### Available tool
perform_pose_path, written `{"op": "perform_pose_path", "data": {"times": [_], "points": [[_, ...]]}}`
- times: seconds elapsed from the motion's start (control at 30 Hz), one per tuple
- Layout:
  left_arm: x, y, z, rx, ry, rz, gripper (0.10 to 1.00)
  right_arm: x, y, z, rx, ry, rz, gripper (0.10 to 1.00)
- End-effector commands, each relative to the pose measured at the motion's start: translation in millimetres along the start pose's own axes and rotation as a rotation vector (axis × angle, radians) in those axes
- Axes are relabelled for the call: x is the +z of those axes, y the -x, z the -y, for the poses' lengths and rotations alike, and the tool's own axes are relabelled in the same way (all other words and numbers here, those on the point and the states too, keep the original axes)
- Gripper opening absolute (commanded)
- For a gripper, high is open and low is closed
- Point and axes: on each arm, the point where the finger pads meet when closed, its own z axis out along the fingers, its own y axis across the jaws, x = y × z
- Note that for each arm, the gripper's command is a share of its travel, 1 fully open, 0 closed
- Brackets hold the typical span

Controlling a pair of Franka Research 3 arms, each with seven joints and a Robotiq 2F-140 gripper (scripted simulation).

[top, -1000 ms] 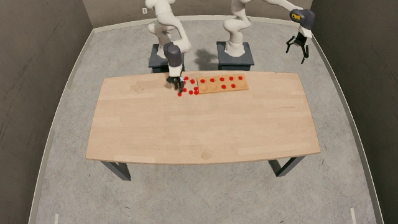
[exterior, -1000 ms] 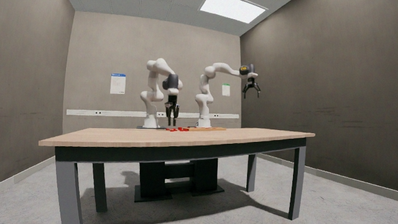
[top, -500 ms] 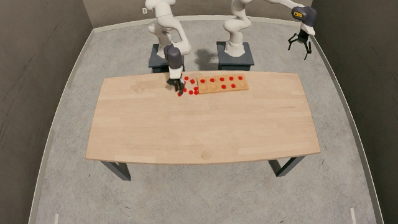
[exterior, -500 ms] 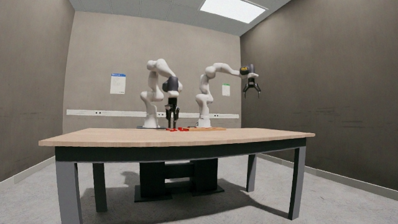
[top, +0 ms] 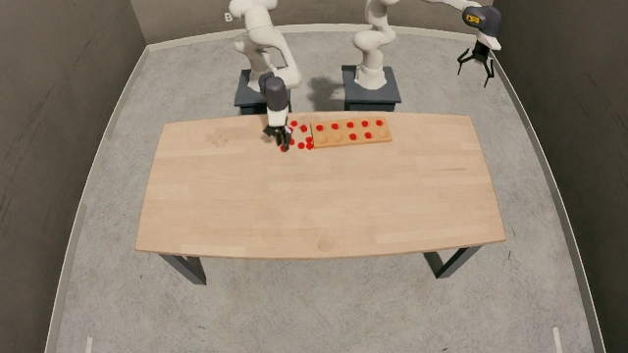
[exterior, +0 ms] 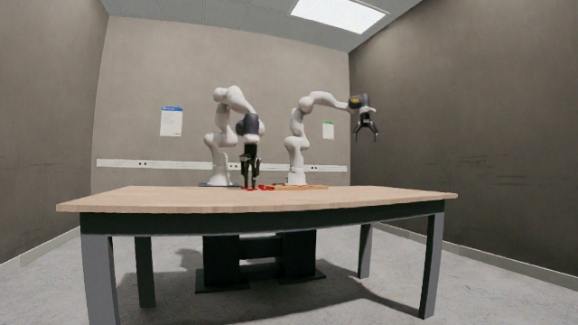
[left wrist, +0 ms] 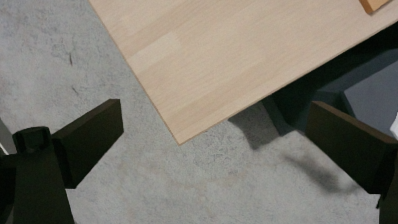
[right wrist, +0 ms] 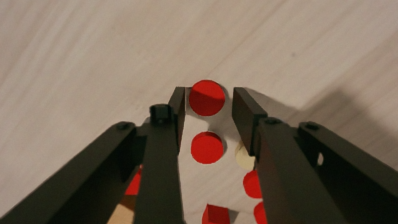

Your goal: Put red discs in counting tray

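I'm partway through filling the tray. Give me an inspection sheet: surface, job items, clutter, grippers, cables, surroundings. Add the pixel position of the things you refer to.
Surface: pale wooden table top (top: 314, 196) (exterior: 257, 199) (left wrist: 210, 60) (right wrist: 100, 65), no spill seen.
Job items: orange-brown wooden counting tray (top: 352, 144) (exterior: 312, 187) (left wrist: 372, 6) (right wrist: 120, 216) looks flat; seven red discs in pockets, three pockets unfilled. More red discs lie loose beside it.
Clutter: red cube (right wrist: 216, 215) and cream disc (right wrist: 244, 157) among the loose discs.
Right gripper (top: 284, 148) (exterior: 250, 188) (right wrist: 209, 97): partly open, fingers either side of a loose red disc (right wrist: 206, 98), not gripping it.
Left gripper (top: 472, 80) (exterior: 366, 140) (left wrist: 215, 120): open, raised, away from the tray.
Cables: nothing seen.
Surroundings: walls, floor, two wall notices; no people seen.
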Motion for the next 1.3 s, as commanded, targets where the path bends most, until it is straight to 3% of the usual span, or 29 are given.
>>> {"op": "perform_pose_path", "data": {"times": [0.0,1.27], "points": [[-3.3,14,0,-0.099,0.003,0.012,1.0,2.2,-1,2,0.006,-0.005,-0.005,0.351],[-44.3,132,-5,-0.552,-0.036,0.068,1.0,6.9,-1,1,0.006,-0.005,-0.004,0.351]]}}
